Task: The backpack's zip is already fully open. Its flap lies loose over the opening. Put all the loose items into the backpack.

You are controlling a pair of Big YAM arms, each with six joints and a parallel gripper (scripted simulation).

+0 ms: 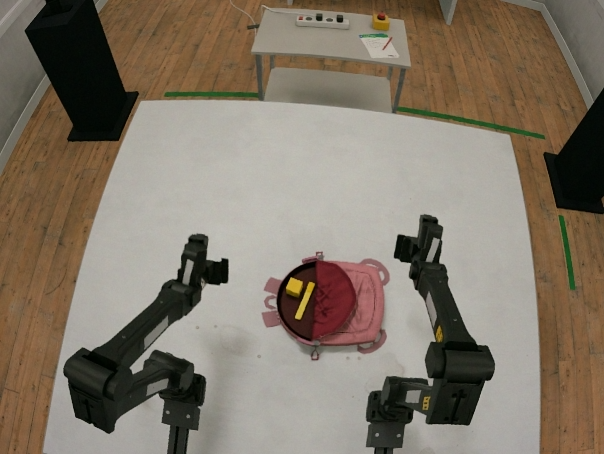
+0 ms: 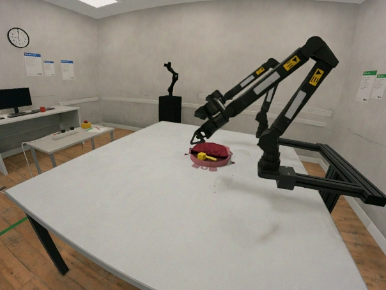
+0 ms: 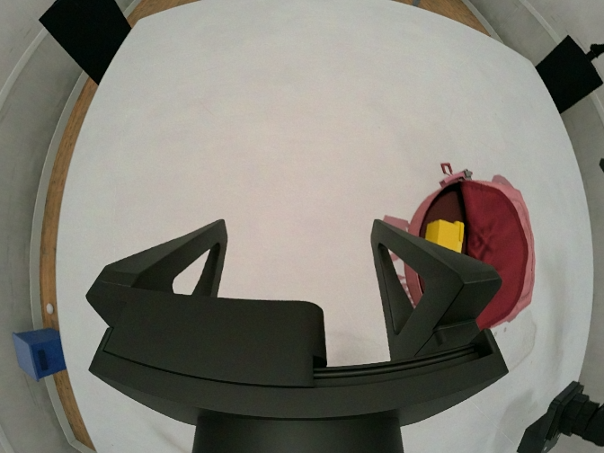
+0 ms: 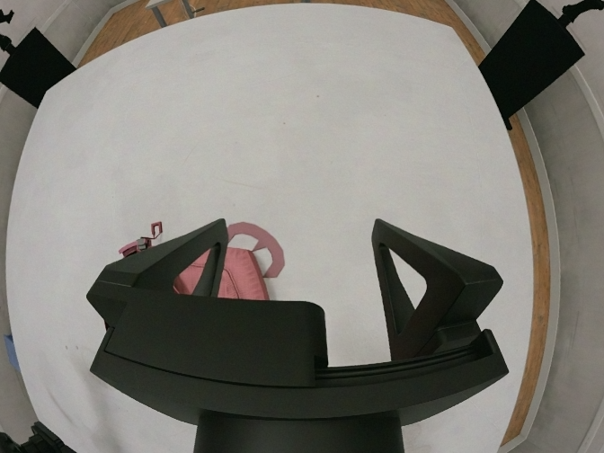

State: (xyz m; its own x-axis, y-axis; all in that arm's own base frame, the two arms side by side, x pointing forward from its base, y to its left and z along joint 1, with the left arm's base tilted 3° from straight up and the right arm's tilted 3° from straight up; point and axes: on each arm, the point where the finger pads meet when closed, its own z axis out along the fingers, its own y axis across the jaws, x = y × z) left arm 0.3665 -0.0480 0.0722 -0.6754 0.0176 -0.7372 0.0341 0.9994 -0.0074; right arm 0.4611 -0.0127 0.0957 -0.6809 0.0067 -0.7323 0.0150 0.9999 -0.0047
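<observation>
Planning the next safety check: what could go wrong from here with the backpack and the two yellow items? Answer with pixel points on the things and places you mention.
The yellow bar (image 1: 304,300) (image 2: 211,158) reaches close to the red flap (image 1: 335,300) (image 2: 209,149) (image 3: 494,234), so closing the flap might nudge it. The straps (image 1: 271,319) (image 4: 274,253) splay onto the table, where either open gripper could snag one if it sweeps low.
</observation>
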